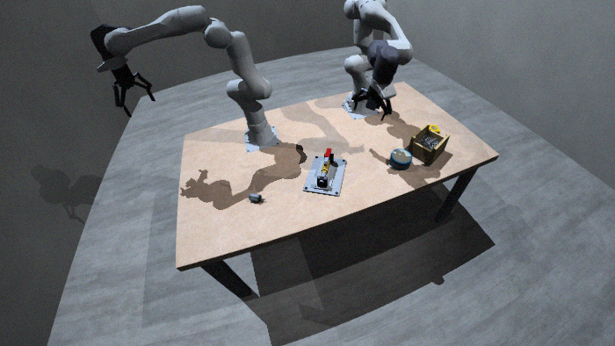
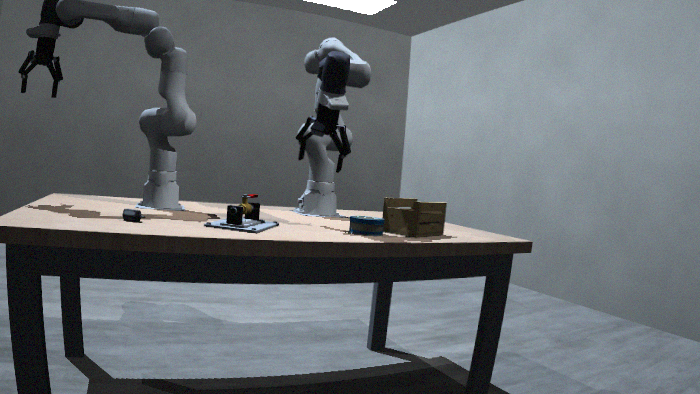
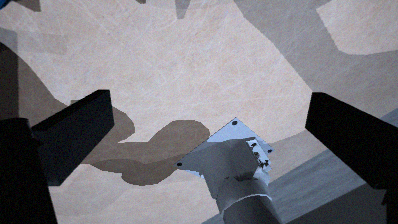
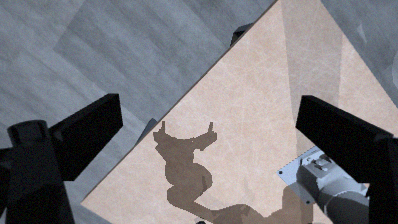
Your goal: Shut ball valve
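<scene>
Inward from the bench's [image 1: 211, 237] [image 2: 310, 236] long front edge, near mid-length: one ball valve [image 1: 325, 168] [image 2: 246, 207], red handle [image 1: 328, 153] [image 2: 251, 196] seemingly in line with the pipe, judged open. Right gripper [image 1: 141, 108] [image 2: 39, 94] [image 4: 210, 111], left gripper [image 1: 369, 113] [image 2: 320, 165] [image 3: 210, 109]: fingers spread, nothing held. Closing turn: apparently all outstanding.

Top of the L arm [image 1: 364, 37] [image 2: 320, 167] [image 3: 245, 207] is cut off in the top pic; in the ext. view, the R arm [image 1: 239, 48] [image 2: 172, 75] [image 4: 345, 195] is cut at the upper edge. A yellow thing [image 1: 434, 128] is part hid by the wood box [image 1: 422, 151] [image 2: 431, 220]. The gray bits [image 1: 430, 141] in it are too small to ID. L wrist: a blue thing [image 3: 2, 3] is cut off at the corner. R wrist: a dark thing [image 4: 201, 222] is mostly cut off, can't tell what.
</scene>
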Tool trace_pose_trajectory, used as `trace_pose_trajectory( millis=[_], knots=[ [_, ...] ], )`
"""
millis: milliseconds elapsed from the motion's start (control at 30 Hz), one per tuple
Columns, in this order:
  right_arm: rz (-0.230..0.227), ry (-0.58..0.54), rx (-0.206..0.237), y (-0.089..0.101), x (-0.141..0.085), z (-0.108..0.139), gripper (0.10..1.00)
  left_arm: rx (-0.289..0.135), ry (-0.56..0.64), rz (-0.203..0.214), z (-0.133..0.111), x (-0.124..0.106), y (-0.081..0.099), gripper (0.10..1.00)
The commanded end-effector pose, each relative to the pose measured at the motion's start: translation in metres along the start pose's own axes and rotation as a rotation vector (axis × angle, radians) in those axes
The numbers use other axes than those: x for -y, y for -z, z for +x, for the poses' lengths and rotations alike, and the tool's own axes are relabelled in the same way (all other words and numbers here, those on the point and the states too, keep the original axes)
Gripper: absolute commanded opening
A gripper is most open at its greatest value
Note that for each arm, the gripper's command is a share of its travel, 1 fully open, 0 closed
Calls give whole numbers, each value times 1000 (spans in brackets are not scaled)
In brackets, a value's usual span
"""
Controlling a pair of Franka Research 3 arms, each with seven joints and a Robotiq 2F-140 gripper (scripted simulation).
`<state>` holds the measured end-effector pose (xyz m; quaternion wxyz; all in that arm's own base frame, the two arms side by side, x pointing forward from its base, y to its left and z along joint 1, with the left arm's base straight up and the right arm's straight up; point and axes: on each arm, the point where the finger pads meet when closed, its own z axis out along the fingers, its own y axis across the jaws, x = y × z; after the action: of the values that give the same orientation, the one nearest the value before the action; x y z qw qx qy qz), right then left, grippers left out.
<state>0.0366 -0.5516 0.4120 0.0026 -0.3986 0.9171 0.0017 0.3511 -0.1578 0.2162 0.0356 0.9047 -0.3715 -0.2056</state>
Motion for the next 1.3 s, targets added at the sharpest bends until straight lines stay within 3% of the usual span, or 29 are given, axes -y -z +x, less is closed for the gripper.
trace_pose_trajectory(
  millis=[0,400,433,467,1267],
  knots=[
    [1,27,-6,1,0,3,1000,-1,3,-2,0,0,-1,1000],
    [1,16,-1,1,0,0,1000,-10,8,1,6,-4,0,1000],
    [1,16,-1,1,0,0,1000,-94,50,43,53,-34,5,1000],
    [1,16,-1,1,0,0,1000,-104,56,50,59,-37,6,1000],
    [1,16,-1,1,0,0,1000,-265,140,137,153,-93,16,1000]
  ],
)
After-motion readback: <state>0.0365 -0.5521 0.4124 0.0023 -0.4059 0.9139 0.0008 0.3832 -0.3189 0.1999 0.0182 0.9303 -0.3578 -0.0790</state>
